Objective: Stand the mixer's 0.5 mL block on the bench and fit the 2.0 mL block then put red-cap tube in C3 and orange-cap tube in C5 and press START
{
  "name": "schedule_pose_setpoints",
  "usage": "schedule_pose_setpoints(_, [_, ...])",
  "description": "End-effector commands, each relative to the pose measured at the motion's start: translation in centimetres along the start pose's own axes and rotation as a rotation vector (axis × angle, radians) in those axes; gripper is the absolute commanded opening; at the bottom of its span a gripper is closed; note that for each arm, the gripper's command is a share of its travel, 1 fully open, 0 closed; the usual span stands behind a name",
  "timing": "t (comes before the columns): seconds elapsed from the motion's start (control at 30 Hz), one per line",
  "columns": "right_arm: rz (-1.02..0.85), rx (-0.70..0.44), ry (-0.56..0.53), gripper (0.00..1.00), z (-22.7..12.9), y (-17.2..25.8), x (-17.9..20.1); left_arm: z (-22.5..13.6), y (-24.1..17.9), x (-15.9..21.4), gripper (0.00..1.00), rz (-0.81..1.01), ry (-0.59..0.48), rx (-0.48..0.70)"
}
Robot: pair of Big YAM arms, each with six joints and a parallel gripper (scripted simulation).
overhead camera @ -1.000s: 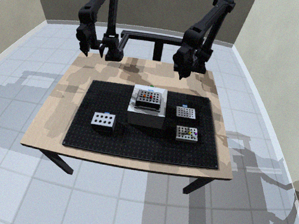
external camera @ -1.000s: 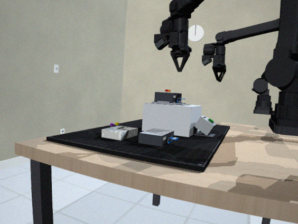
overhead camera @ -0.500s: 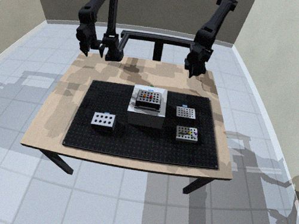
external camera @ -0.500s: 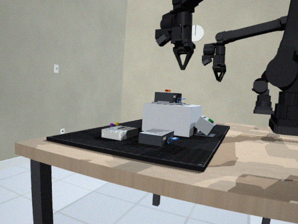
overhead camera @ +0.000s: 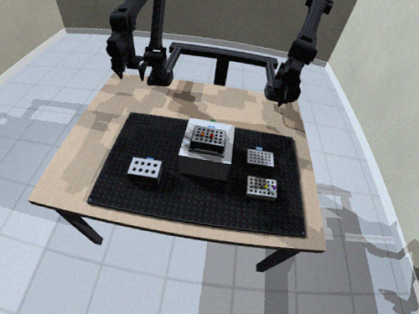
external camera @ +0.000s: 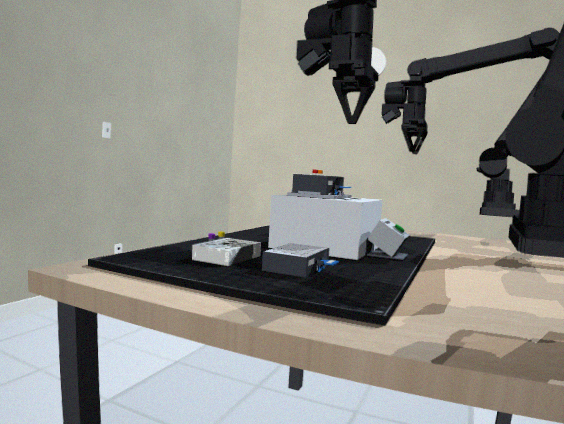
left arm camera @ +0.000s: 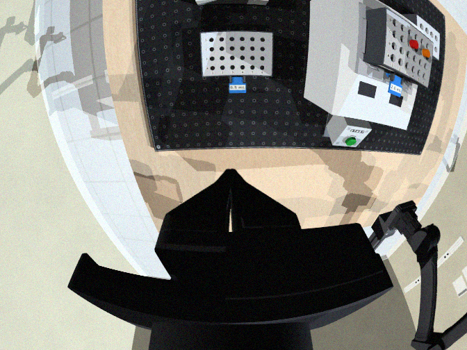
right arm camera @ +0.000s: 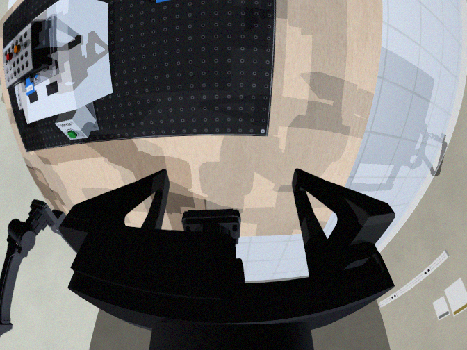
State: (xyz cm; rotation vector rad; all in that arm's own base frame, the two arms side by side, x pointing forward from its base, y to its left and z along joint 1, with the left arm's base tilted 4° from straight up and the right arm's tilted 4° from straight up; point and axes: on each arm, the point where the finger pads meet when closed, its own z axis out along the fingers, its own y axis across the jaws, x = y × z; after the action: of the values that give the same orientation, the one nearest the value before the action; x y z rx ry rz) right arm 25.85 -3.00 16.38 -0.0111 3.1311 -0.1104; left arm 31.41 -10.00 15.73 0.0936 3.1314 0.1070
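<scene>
The 2.0 mL block (overhead camera: 209, 148) (external camera: 312, 184) (left arm camera: 375, 37) lies flat on the white mixer (overhead camera: 204, 168) (external camera: 320, 225) (left arm camera: 328, 71) (right arm camera: 92, 48). The red-capped tube (overhead camera: 211, 135) (left arm camera: 413, 44) (right arm camera: 9, 56) and orange-capped tube (overhead camera: 202, 134) (left arm camera: 426, 52) (right arm camera: 17, 48) stand in it, one bore between them; bore labels are hard to read at this angle. The 0.5 mL block (overhead camera: 260, 158) (external camera: 287, 265) (left arm camera: 236, 53) stands on the black mat. The green START button (external camera: 399, 228) (left arm camera: 350, 141) (right arm camera: 72, 134) is uncovered. My left gripper (overhead camera: 280, 104) (external camera: 353, 121) (left arm camera: 230, 176) is shut and empty; my right gripper (overhead camera: 131, 77) (right arm camera: 230, 176) is open and empty, both above the table's arm side.
A rack (overhead camera: 260, 195) (external camera: 212, 254) holds tubes with a yellow cap (overhead camera: 266, 186) (external camera: 221, 234) and a purple cap (overhead camera: 275, 188) (external camera: 211, 236). A block with several large bores (overhead camera: 144, 167) stands across the mixer from the rack.
</scene>
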Motion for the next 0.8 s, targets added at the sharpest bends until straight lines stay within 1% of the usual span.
schedule_pose_setpoints(0.0, [-0.007, 0.005, -0.061, 1.0, -1.8, 0.1, -1.8, -0.5, 2.7, 0.7, 0.0, -0.007, -0.01, -0.006])
schedule_pose_setpoints(0.17, [-0.009, 0.004, -0.041, 1.0, -1.1, 0.2, -1.2, -1.9, 4.5, 1.4, 0.0, 0.007, -0.05, 0.01])
schedule_pose_setpoints(0.27, [-0.01, 0.003, -0.029, 1.0, -0.6, 0.2, -0.8, -1.1, 5.6, 2.5, 0.0, 0.013, -0.025, 0.008])
schedule_pose_setpoints(0.37, [-0.01, 0.002, -0.025, 1.0, -0.4, 0.2, -0.7, -0.6, 5.7, 2.6, 0.0, 0.011, -0.013, 0.005])
schedule_pose_setpoints(0.53, [-0.011, 0.001, -0.012, 1.0, 0.0, 0.3, -0.3, -0.5, 8.6, 4.2, 0.0, 0.001, -0.011, -0.007])
schedule_pose_setpoints(0.67, [-0.011, 0.002, -0.027, 1.0, -0.5, 0.2, -0.8, -1.5, 10.4, 4.8, 0.0, 0.009, -0.043, -0.003])
schedule_pose_setpoints(0.77, [-0.01, 0.003, -0.039, 1.0, -1.0, 0.2, -1.2, -1.5, 11.6, 5.5, 0.0, 0.019, -0.043, -0.002])
